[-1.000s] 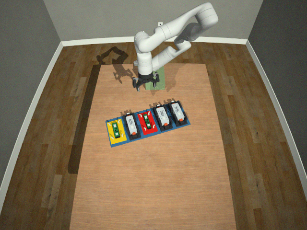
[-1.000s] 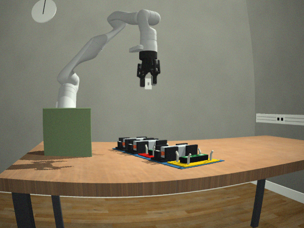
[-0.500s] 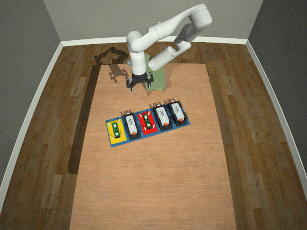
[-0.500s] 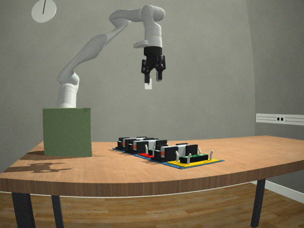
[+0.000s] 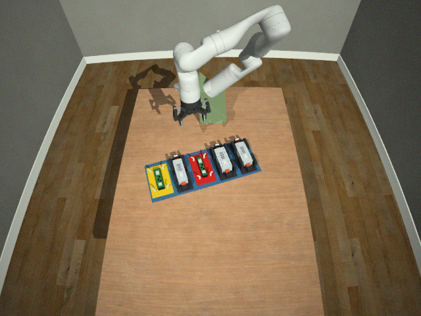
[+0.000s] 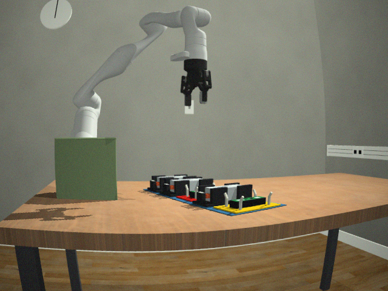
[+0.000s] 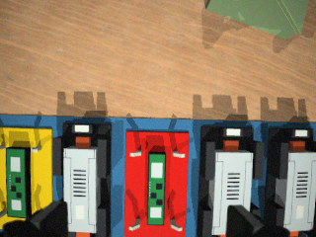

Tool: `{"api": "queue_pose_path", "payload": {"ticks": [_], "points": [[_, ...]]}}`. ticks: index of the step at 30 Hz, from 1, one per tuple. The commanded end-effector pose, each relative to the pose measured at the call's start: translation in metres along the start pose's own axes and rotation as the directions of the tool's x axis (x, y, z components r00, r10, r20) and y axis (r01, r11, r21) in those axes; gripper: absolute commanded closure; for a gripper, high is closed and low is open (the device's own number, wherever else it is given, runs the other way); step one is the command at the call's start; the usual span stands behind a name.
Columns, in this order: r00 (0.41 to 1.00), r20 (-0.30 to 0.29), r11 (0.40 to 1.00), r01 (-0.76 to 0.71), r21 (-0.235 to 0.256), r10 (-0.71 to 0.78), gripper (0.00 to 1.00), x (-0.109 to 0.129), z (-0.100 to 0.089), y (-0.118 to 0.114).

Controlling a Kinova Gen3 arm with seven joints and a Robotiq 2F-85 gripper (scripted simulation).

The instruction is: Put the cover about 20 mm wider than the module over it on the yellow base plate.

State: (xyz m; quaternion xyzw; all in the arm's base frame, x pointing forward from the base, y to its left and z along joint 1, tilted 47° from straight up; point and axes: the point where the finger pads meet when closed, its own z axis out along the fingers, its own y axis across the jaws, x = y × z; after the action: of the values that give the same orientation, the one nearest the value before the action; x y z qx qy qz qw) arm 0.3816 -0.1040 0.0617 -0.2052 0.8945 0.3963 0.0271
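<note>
A blue mat lies on the table. At its left end is the yellow base plate (image 5: 158, 177) with a green module (image 5: 158, 177); they also show in the wrist view (image 7: 22, 178). Three white covers sit in black holders: one next to the yellow plate (image 5: 180, 170), two at the right (image 5: 222, 158) (image 5: 243, 153). In the wrist view the covers are at left (image 7: 80, 188), middle (image 7: 231, 190) and right (image 7: 300, 193). My gripper (image 5: 191, 116) (image 6: 196, 99) is open and empty, high above the table behind the mat.
A red plate (image 5: 202, 168) (image 7: 156, 189) with a second green module lies between the covers. White posts stand at the plates' corners. A green box (image 6: 85, 168) carries the arm's base at the table's back.
</note>
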Motion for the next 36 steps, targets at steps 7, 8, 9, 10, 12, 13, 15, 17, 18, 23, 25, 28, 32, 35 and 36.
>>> {"api": "queue_pose_path", "payload": {"ticks": [7, 8, 9, 10, 12, 13, 15, 17, 18, 23, 25, 28, 32, 35, 36], "points": [[1.000, 0.001, 1.000, 0.000, 0.002, 0.000, 0.00, -0.002, 0.007, -0.009], [1.000, 0.001, 1.000, 0.000, 0.002, 0.000, 0.00, -0.003, 0.011, -0.014], [1.000, 0.001, 1.000, 0.000, 0.002, 0.000, 0.00, -0.004, 0.014, -0.018], [1.000, 0.001, 1.000, 0.000, 0.002, 0.000, 0.00, -0.005, 0.018, -0.023], [1.000, 0.001, 1.000, 0.000, 0.002, 0.000, 0.00, -0.008, 0.026, -0.032], [1.000, 0.001, 1.000, 0.000, 0.002, 0.000, 0.00, -0.009, 0.030, -0.036], [1.000, 0.001, 1.000, 0.000, 0.002, 0.000, 0.00, -0.011, 0.037, -0.045], [1.000, 0.001, 1.000, 0.000, 0.002, 0.000, 0.00, -0.011, 0.037, -0.045], [1.000, 0.001, 1.000, 0.000, 0.002, 0.000, 0.00, -0.011, 0.037, -0.045], [1.000, 0.001, 1.000, 0.000, 0.002, 0.000, 0.00, -0.012, 0.041, -0.050], [1.000, 0.001, 1.000, 0.000, 0.002, 0.000, 0.00, -0.014, 0.049, -0.059], [1.000, 0.001, 1.000, 0.000, 0.002, 0.000, 0.00, -0.017, 0.060, -0.072], [1.000, 0.001, 1.000, 0.000, 0.002, 0.000, 0.00, -0.022, 0.075, -0.090], [1.000, 0.001, 1.000, 0.000, 0.002, 0.000, 0.00, -0.022, 0.075, -0.090], [1.000, 0.001, 1.000, 0.000, 0.002, 0.000, 0.00, -0.022, 0.075, -0.090]]}}
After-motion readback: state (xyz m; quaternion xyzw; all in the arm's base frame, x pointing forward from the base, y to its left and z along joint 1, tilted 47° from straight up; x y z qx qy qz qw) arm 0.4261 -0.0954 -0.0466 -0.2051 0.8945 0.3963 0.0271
